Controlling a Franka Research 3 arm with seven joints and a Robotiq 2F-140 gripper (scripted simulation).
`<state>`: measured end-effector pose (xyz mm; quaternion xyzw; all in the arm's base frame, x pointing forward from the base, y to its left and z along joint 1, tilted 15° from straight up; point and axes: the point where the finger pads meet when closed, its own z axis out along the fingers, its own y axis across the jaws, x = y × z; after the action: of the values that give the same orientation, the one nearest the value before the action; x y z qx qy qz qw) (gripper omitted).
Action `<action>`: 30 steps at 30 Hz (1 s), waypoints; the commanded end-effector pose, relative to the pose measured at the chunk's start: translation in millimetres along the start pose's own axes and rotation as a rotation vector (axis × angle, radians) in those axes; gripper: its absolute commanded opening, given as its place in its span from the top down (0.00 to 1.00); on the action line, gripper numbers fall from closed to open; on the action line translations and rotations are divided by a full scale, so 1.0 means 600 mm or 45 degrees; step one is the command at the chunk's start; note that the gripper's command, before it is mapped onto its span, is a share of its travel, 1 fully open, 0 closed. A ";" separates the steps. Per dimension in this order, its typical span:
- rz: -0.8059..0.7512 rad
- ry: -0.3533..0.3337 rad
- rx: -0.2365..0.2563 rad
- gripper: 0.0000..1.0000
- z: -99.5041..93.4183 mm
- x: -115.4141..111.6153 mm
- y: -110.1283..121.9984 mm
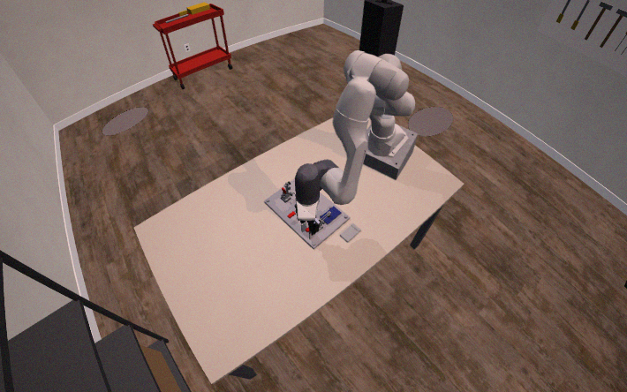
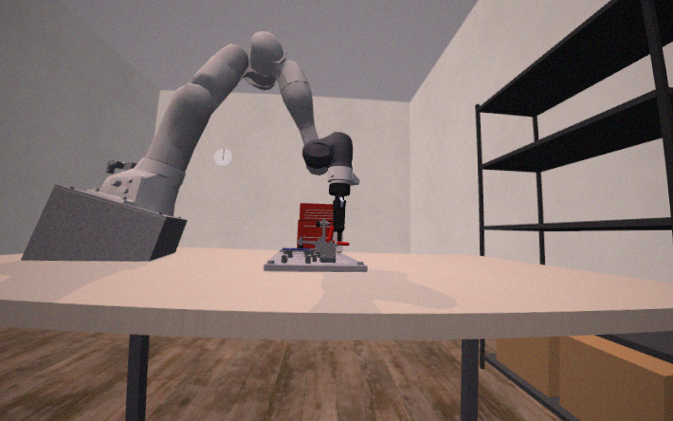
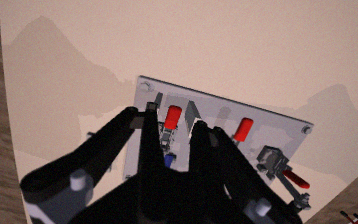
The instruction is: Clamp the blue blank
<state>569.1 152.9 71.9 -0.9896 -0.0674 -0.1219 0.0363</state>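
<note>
The blue blank (image 1: 331, 215) lies in the nest at one end of the grey baseplate (image 1: 280, 207) (image 2: 276, 267) (image 3: 283, 131). Its clamp's bar reaches over it; a bit of blue shows between the fingers in the wrist view. That clamp's red handle (image 3: 173, 117) is low; whether it rests on its stop cannot be told. My gripper (image 3: 174, 104) (image 2: 339, 247) is partly open and empty, its fingertips down on either side of that handle. The finished part (image 1: 350, 232) lies on the table beside the plate, apparently flat; its slot side shows only faintly. Blank contact with pads and blocks is hidden.
The middle clamp's red handle (image 1: 290, 214) (image 3: 244, 129) lies low beside the gripper. The far clamp (image 1: 285, 195) (image 2: 323, 249) (image 3: 272, 159) stands open at the plate's other end, its bar raised. Bolts stand at the plate's corners.
</note>
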 end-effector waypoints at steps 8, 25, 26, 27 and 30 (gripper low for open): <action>-0.003 0.003 0.001 0.72 -0.011 0.002 -0.001; -0.003 0.003 0.001 0.72 -0.083 0.001 -0.001; -0.003 0.003 0.001 0.72 -0.083 0.001 -0.001; -0.003 0.003 0.001 0.72 -0.083 0.001 -0.001; -0.003 0.003 0.001 0.72 -0.083 0.001 -0.001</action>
<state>560.2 149.5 121.0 -0.9883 -0.0770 -0.1265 0.0361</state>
